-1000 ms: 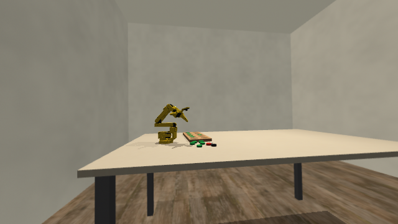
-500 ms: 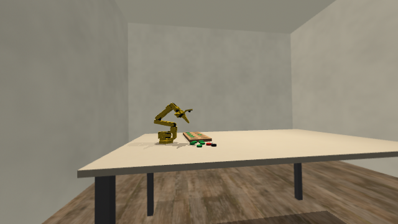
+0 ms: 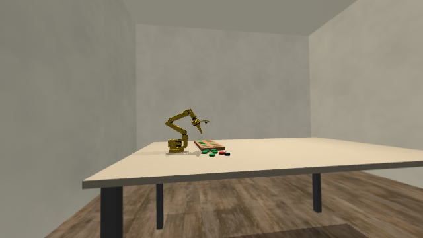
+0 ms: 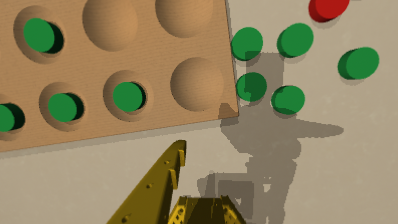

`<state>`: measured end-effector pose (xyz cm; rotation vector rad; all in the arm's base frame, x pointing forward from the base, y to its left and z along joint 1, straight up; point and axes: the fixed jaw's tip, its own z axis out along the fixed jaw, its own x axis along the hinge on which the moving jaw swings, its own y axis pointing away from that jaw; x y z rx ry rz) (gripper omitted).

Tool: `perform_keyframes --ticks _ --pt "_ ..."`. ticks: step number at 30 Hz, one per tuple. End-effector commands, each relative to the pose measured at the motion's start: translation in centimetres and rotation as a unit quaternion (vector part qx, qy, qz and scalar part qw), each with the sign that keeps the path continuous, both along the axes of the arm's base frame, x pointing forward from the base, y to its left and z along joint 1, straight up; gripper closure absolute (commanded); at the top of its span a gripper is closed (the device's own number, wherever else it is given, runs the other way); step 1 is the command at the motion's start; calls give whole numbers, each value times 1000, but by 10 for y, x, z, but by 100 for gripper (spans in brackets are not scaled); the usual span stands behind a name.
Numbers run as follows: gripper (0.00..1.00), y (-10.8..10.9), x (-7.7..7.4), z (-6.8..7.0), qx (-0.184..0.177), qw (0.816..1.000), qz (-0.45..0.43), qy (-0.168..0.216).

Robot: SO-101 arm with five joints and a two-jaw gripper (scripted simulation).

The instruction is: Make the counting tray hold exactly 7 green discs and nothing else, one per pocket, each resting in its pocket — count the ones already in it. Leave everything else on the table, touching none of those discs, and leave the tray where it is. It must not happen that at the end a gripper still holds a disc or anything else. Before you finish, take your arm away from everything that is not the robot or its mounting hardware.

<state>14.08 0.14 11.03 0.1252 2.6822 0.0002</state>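
A red disc (image 4: 327,7) is seen well ahead of the fingers, off to the right, on a pale table (image 3: 297,155). A black disc (image 3: 227,154) is set just beside it.

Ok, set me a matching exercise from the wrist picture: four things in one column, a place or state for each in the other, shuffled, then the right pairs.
Things:
1. red disc
2. tray
3. gripper
4. five loose green discs

Places or states:
A. open, jaws holding nothing
B. on the table right of the tray
C. top edge of the picture, partly cut off
D. some pockets filled with green discs, three seen bare

Pairs: 1-C, 2-D, 3-A, 4-B
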Motion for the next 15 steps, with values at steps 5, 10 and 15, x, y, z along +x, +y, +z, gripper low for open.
perform_keyframes --ticks 5,10,15 --pt "0 19 6 -3 0 997 64 39" --pt "0 25 6 -7 -1 995 83 59" --pt "0 28 6 -9 -3 993 94 70"
